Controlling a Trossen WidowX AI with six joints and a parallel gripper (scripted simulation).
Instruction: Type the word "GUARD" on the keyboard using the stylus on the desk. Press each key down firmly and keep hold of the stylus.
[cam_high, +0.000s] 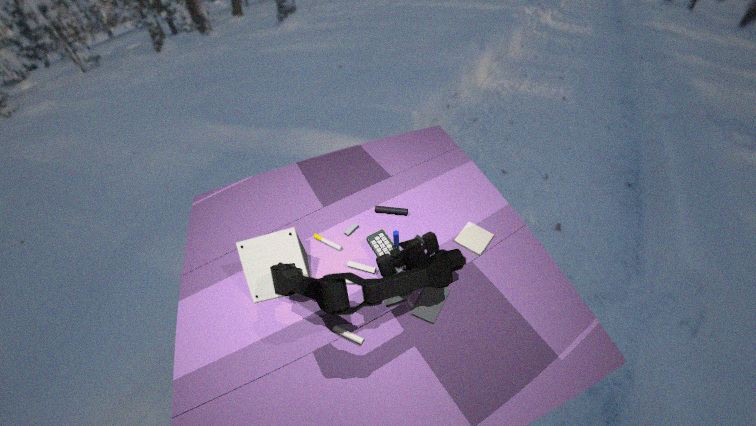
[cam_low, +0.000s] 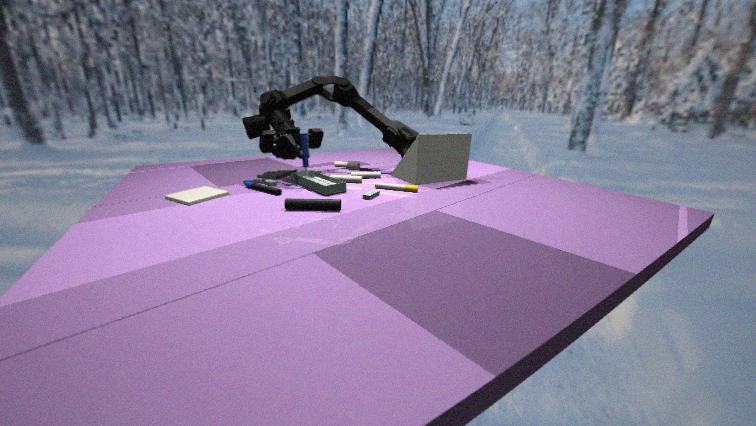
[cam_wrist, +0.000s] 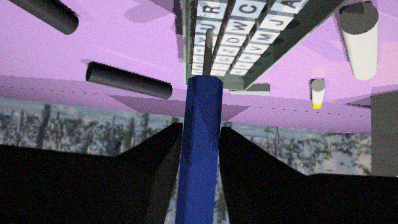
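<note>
My gripper (cam_high: 396, 256) (cam_low: 303, 140) (cam_wrist: 201, 133) is shut on the blue stylus (cam_high: 395, 238) (cam_low: 304, 150) (cam_wrist: 201, 110), which stands nearly upright, tip down. The small dark green keyboard (cam_high: 379, 242) (cam_low: 330, 187) (cam_wrist: 290, 42) with white letter keys lies below the gripper. In the wrist view the stylus's thin grey tip is in front of the U key, beside the R key. Whether the tip touches a key cannot be told. The gripper body hides part of the keyboard in the top view.
A black cylinder (cam_high: 391, 210) (cam_low: 312, 204) (cam_wrist: 129, 81) lies beyond the keyboard. A white marker with a yellow end (cam_high: 328, 242) (cam_low: 396, 187) (cam_wrist: 317, 93) and a small grey block (cam_high: 351, 229) (cam_low: 371, 195) lie beside it. A pale wedge-shaped box (cam_high: 264, 254) (cam_low: 444, 158) and a cream pad (cam_high: 474, 238) (cam_low: 196, 195) stand farther out.
</note>
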